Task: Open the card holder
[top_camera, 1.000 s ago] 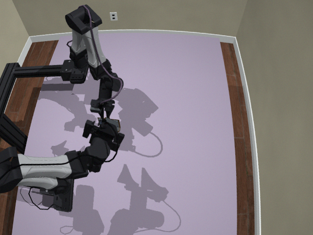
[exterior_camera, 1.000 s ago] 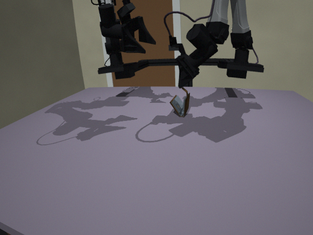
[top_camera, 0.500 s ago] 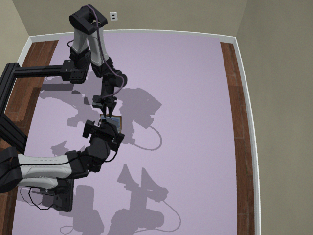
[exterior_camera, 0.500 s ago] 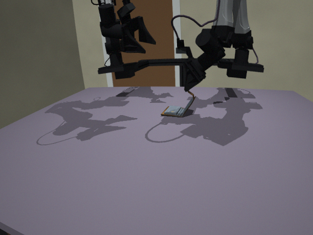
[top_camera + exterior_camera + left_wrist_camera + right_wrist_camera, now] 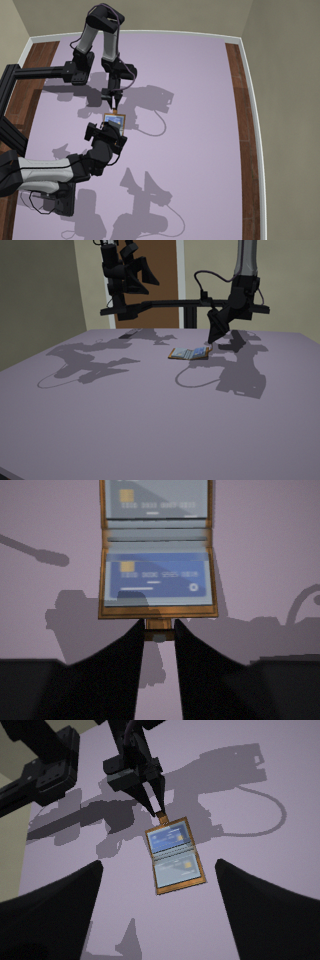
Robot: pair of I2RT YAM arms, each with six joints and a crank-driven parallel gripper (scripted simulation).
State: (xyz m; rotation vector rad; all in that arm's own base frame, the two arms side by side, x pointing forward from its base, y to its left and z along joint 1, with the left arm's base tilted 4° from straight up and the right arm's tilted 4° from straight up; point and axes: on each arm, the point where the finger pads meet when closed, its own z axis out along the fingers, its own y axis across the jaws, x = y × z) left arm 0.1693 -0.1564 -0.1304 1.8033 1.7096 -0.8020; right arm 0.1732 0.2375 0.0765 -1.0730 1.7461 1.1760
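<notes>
While your left gripper (image 5: 114, 107) (image 5: 210, 342) (image 5: 159, 622) (image 5: 159, 815) grips the tab (image 5: 115, 111) (image 5: 211, 347) (image 5: 159, 623) (image 5: 163, 819), the card holder (image 5: 114, 115) (image 5: 189, 353) (image 5: 156, 534) (image 5: 173, 852) lies opened out on the desk (image 5: 193, 116) (image 5: 155, 420) (image 5: 270, 540).

Note for you: in the top view, its long axis runs up and down the picture, tab end toward the left arm; in the exterior view it runs crosswise, tab to picture right. The half with the blue card (image 5: 199, 351) (image 5: 153, 579) (image 5: 169, 838) slopes up from the fold toward the tab, so not quite flat; the half with the grey card (image 5: 178, 352) (image 5: 157, 502) (image 5: 176, 869) rests on the desk. Left fingers: clamped on the tab. Your right gripper (image 5: 106, 138) (image 5: 153, 289) (image 5: 159, 862) is above the desk, fingers wide apart, nothing between them.

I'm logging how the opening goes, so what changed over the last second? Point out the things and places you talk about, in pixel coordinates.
The card holder (image 5: 105, 116) (image 5: 189, 353) (image 5: 155, 612) (image 5: 181, 889) went from a partly open V to nearly flat: its blue-card side swung down and outward, the other side settled on the table. The left gripper (image 5: 114, 107) (image 5: 209, 342) (image 5: 159, 622) (image 5: 159, 815) moved down with it. The right gripper (image 5: 154, 289) (image 5: 159, 862) stayed open.
</notes>
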